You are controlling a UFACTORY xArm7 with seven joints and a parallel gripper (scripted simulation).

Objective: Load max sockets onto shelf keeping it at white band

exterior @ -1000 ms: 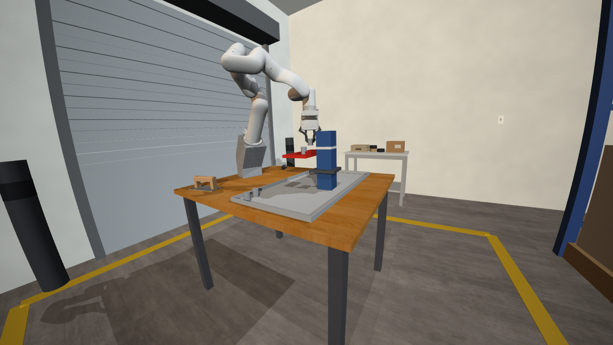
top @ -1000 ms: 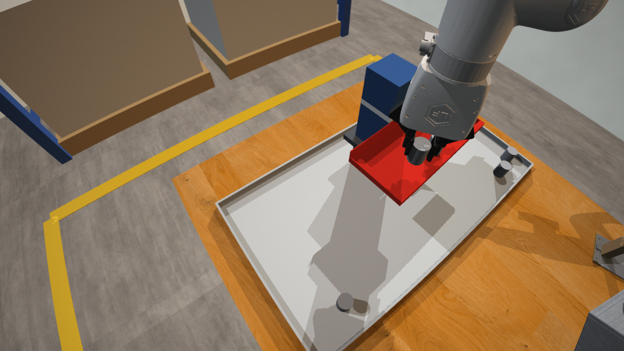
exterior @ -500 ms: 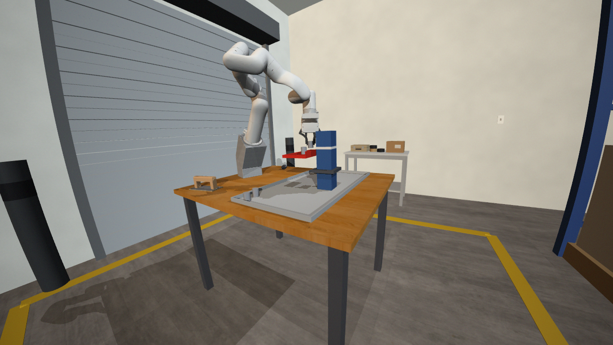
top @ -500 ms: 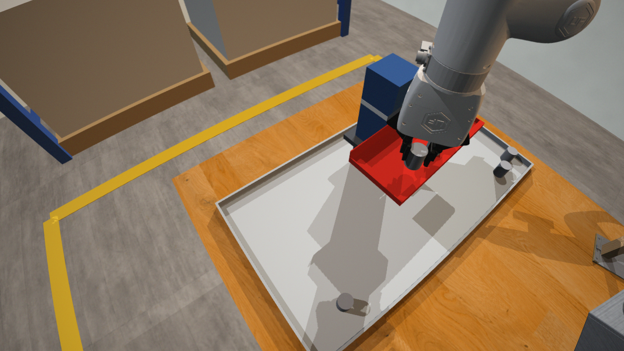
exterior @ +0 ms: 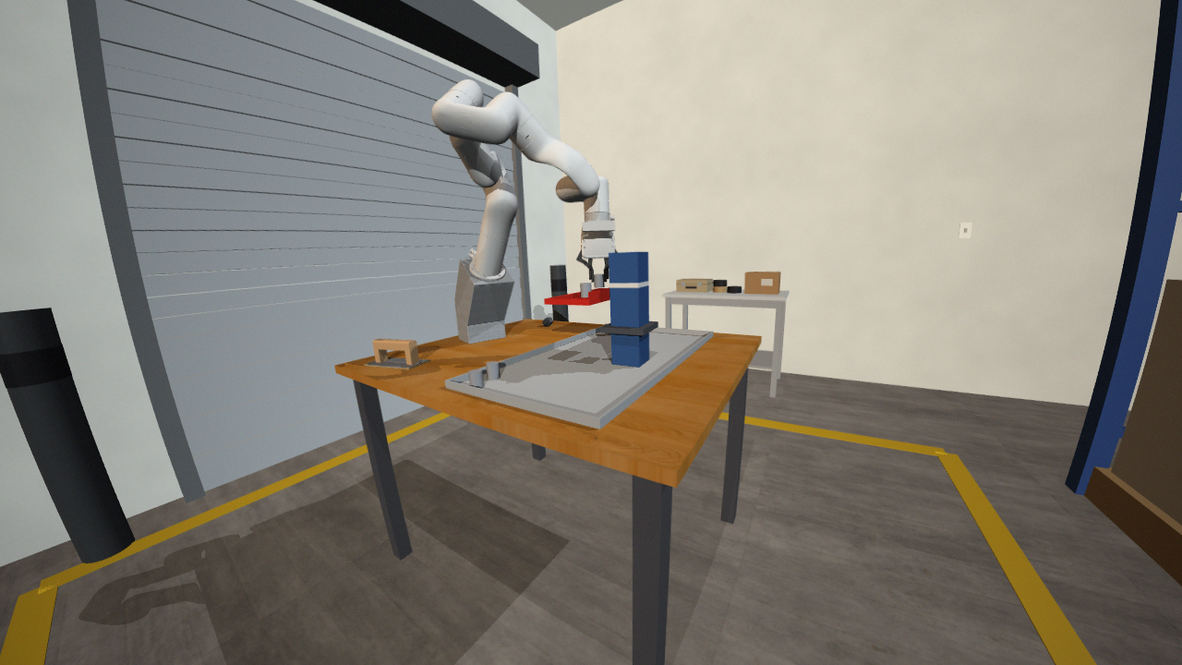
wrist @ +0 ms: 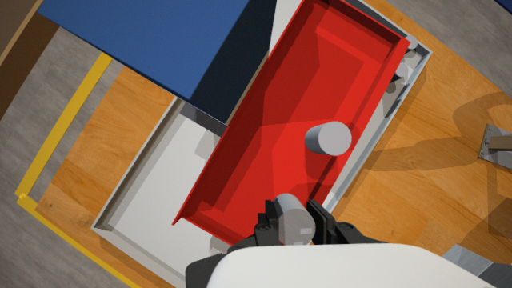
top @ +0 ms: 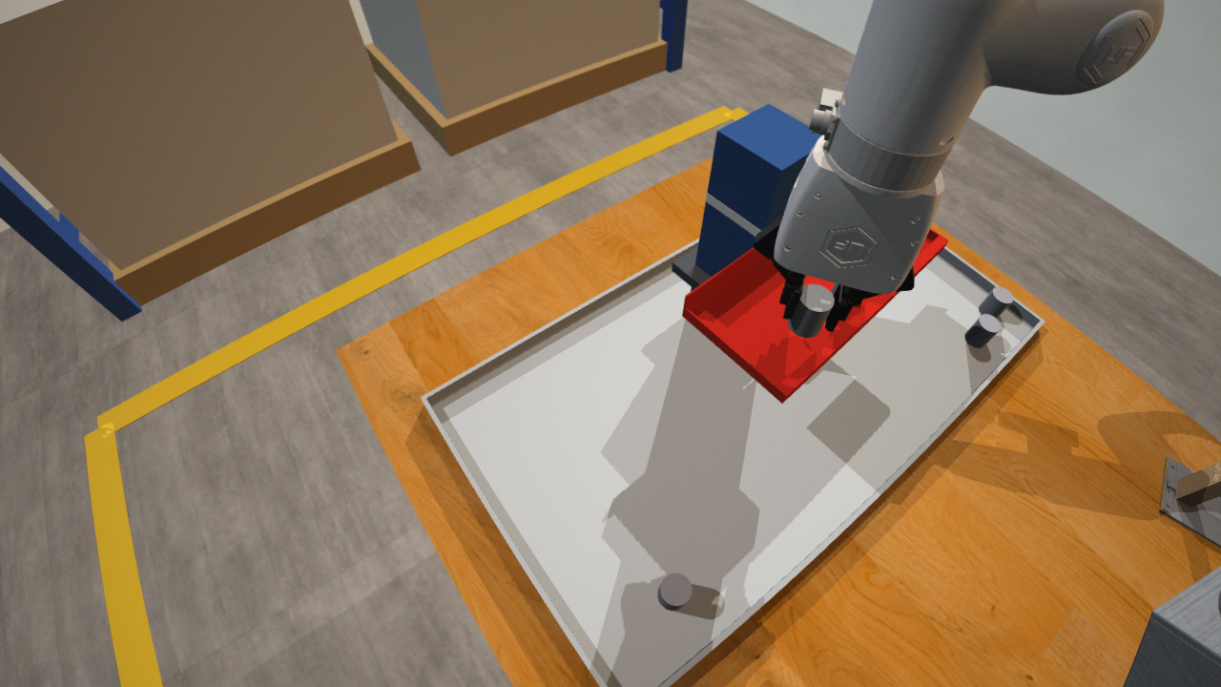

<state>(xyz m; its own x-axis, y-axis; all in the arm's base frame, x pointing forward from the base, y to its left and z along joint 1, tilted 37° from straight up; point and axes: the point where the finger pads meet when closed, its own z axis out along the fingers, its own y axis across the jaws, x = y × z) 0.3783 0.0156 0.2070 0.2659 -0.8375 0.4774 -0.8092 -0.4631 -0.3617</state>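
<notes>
The dark two-fingered tool (wrist: 294,224) on the grey arm was clamped on an upright grey cylindrical socket (top: 811,309), its black fingers pressing the socket's sides. It hung over the red rimmed shelf (top: 734,316), near the end of the shelf that lies farther from the blue square post (top: 751,171). Whether the held socket's base touched the shelf floor could not be told.

A second grey socket (wrist: 329,138) stood upright on the shelf floor, inside the rim and close to one long wall, apart from the held one. In the exterior view the shelf (exterior: 570,299) projected from the post (exterior: 628,309) just below the white band (exterior: 628,284).

The post stood in a shallow light grey tray (top: 512,478) on the orange wooden worktop (top: 982,530). Two more grey sockets (top: 990,316) stood just beside each other in one corner of the tray, and a lone grey socket (top: 674,591) stood near the opposite end, well apart from the rest.
</notes>
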